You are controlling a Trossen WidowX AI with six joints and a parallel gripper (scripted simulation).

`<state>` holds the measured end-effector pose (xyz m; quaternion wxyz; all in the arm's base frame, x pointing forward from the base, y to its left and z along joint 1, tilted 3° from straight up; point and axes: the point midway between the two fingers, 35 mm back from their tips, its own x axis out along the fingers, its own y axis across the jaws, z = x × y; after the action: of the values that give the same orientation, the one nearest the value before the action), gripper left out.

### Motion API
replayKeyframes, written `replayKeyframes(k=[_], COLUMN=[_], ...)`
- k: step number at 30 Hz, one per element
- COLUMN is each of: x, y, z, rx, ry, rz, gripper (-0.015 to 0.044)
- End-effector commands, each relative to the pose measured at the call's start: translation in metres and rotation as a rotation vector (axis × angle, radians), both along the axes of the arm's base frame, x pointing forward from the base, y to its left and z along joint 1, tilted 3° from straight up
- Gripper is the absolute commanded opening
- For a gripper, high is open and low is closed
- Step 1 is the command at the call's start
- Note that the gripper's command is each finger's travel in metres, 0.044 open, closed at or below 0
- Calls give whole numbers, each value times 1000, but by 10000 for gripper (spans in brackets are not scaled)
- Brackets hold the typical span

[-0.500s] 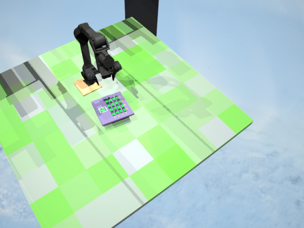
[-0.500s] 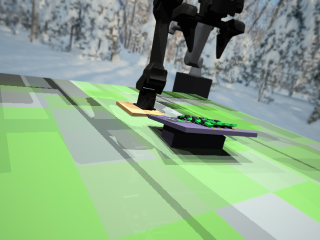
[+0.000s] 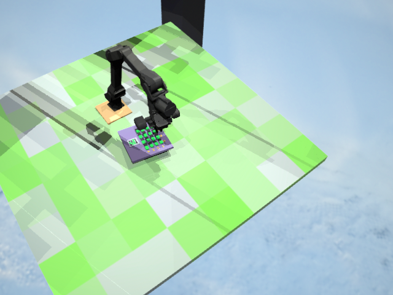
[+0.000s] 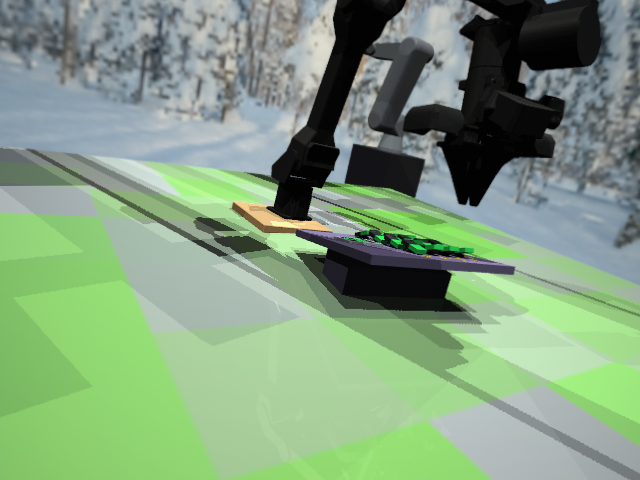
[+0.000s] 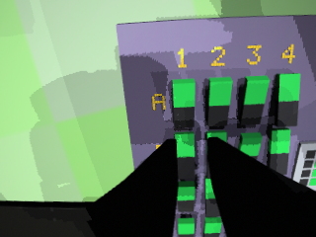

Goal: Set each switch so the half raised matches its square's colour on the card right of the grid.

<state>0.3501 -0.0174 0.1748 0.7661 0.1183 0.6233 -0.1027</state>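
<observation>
The purple panel (image 3: 136,156) (image 4: 439,263) (image 5: 143,41) carries a four-column grid of green and dark grey switches. In the wrist view, switch A1 (image 5: 184,94) and switch A4 (image 5: 289,89) lie in the far row; I cannot tell surely which halves are raised. My fingers hide parts of the nearer rows. The small card (image 3: 133,141) (image 5: 311,169) lies beside the grid, cut off at the right edge of the wrist view. My gripper (image 3: 157,130) (image 4: 468,203) (image 5: 192,147) is shut with a slim gap and holds nothing. Its tips hang above the panel, clear of the switches.
The panel sits raised on a dark block (image 4: 392,279). The arm's base stands on an orange plate (image 3: 109,118) (image 4: 264,225) at the panel's near side. A dark box (image 3: 182,22) (image 4: 385,170) stands beyond the table, with a grey arm on it in the exterior view.
</observation>
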Motion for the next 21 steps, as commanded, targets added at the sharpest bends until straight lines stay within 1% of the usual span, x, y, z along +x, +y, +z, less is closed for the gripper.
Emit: replayKeyframes(k=[1,3,6,7,21], x=[3,4,11,12,15], y=[-1,-1,-2,-2,-2], z=[7,5,-24,-26,-41], rx=[-6,-6,1,2,2], ry=[-33,-32,-11,-10,-10], rz=[-9,-9,-8,-8,-8], gripper=[0,0,0,0,0])
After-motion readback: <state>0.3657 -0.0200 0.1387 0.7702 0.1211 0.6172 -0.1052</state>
